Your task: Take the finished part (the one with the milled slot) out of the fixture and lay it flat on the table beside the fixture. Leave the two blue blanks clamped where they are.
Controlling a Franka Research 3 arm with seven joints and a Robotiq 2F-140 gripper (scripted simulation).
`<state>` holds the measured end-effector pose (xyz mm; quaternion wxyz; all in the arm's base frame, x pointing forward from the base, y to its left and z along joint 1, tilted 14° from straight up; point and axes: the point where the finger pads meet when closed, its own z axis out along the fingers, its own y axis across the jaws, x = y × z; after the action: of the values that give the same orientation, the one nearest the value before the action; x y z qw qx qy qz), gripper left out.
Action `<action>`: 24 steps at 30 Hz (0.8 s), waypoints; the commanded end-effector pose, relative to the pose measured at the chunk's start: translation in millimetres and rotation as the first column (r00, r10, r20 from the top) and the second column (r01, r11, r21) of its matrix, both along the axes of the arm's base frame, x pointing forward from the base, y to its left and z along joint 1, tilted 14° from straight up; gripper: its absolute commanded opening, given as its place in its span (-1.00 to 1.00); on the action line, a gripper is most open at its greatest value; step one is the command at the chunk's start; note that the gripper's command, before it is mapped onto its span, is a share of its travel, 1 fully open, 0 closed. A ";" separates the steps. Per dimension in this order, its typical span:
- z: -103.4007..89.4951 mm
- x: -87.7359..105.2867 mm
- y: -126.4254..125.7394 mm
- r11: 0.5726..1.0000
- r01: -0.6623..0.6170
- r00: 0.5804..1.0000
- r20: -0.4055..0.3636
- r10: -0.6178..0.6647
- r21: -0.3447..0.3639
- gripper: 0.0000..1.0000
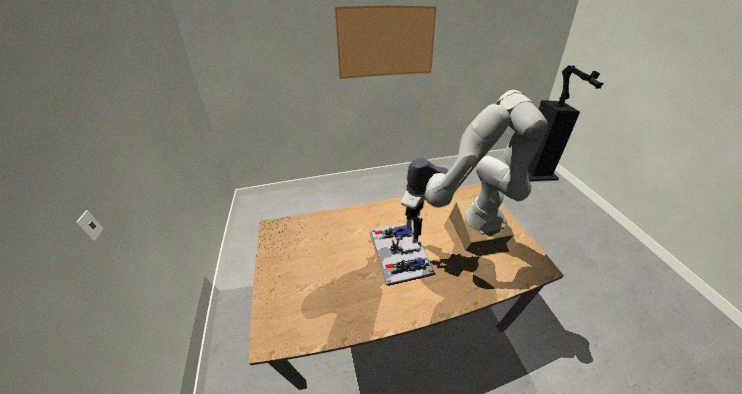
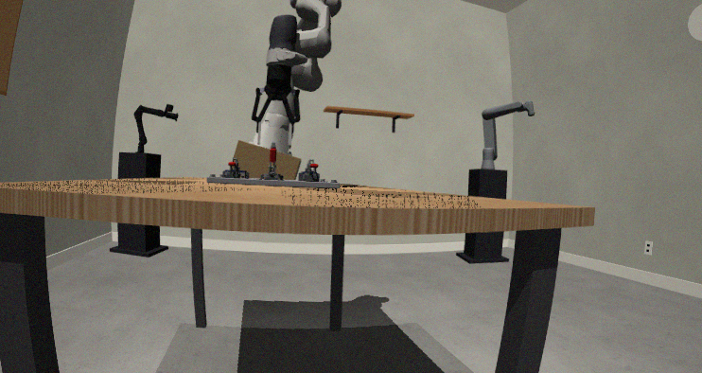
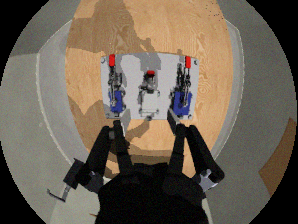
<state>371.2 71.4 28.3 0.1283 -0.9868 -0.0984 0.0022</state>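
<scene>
Two blue blanks (image 3: 117, 99) clamped

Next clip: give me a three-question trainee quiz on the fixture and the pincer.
1. True or false: the pincer grips a blue blank.
2. In the wrist view, which station of the fixture plate holds no blue blank? A) left B) middle C) right
3. In the exterior view, which clamp handle stands upright?

Key
1. False: it hangs open above the plate, holding nothing.
2. B: blue blanks sit at left and right.
3. The middle clamp handle, red and vertical.
</scene>
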 end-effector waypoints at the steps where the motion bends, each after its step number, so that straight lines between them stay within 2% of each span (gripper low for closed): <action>1: 0.6 -1.1 -2.3 1.000 0.025 1.000 0.002 -0.025 -0.010 0.16; 15: -1.7 -2.7 -2.0 1.000 0.025 1.000 0.002 -0.025 -0.009 0.16; 24: -20.6 -3.1 2.8 1.000 0.025 1.000 0.002 -0.025 -0.009 0.16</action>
<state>364.0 72.7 13.8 0.1208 -0.9896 -0.0774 0.0078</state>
